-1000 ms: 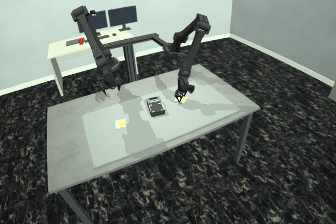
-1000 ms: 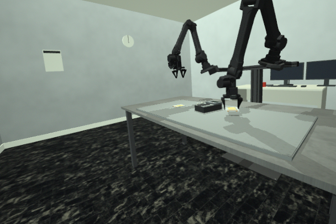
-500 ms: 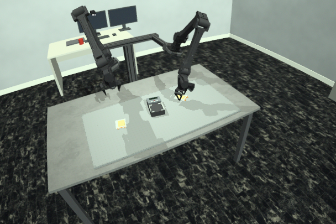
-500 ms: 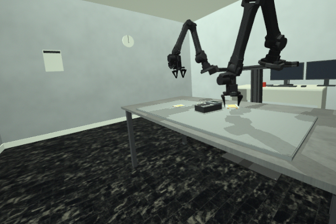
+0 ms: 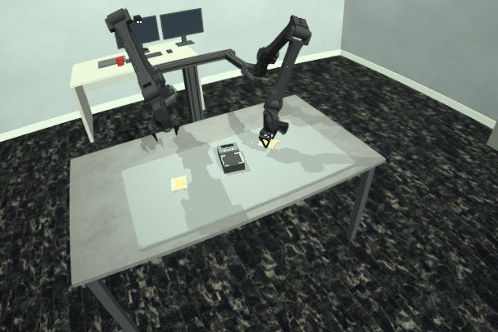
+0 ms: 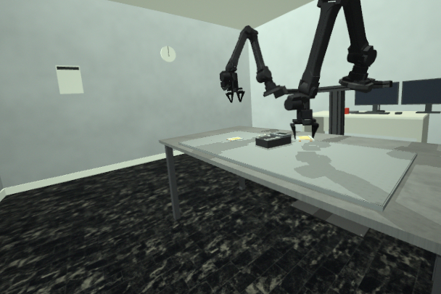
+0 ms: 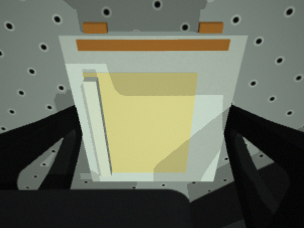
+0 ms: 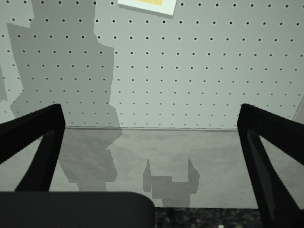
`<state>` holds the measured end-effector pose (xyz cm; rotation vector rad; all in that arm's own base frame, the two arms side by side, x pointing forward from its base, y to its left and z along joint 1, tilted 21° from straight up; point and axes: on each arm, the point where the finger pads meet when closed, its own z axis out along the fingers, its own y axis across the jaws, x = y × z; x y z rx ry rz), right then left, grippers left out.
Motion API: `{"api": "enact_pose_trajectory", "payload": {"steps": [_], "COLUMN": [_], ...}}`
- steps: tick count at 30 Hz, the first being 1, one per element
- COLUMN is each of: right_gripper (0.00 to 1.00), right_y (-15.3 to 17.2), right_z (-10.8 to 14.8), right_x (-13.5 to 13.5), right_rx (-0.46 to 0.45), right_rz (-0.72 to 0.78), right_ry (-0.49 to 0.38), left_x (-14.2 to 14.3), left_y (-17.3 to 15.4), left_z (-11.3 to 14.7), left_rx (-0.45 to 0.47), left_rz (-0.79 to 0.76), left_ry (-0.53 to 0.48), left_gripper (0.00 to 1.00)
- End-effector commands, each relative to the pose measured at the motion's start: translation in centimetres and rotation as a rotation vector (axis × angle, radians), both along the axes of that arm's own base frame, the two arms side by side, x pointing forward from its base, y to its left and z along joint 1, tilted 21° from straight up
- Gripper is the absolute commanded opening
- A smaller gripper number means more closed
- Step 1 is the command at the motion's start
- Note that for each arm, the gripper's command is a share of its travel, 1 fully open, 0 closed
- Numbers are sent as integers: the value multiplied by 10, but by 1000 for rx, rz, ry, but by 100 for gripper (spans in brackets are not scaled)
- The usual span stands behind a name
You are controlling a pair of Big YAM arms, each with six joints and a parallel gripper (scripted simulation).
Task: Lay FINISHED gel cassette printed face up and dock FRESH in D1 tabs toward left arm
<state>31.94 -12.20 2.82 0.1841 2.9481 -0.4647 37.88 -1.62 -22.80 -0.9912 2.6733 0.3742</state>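
From afar, my left tool (image 5: 266, 145) (image 6: 305, 137) (image 7: 153, 114) grips FRESH (image 5: 272, 143) (image 6: 305, 138) (image 7: 150, 125) above the counter (image 5: 94, 212) (image 6: 428, 195) beside D1 (image 5: 232, 159) (image 6: 273, 141), my right tool (image 5: 165, 135) (image 6: 235, 101) (image 8: 151, 113) wide; I should keep it level, comb untouched, tabs leading.
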Motion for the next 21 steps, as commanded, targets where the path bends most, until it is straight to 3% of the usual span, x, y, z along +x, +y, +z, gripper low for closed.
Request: {"api": "enact_pose_trajectory", "payload": {"steps": [1,21], "right_gripper": [100,100], "right_y": [2,2], "right_z": [10,10], "right_x": [14,14], "right_rx": [-6,-6], "right_rz": [7,7], "right_ry": [-23,-23], "left_x": [2,0], "left_y": [-5,-6], "left_z": [7,8], "left_rx": [-13,-108], "left_rz": [71,629], "left_ry": [-32,-228], "left_gripper": [0,0]}}
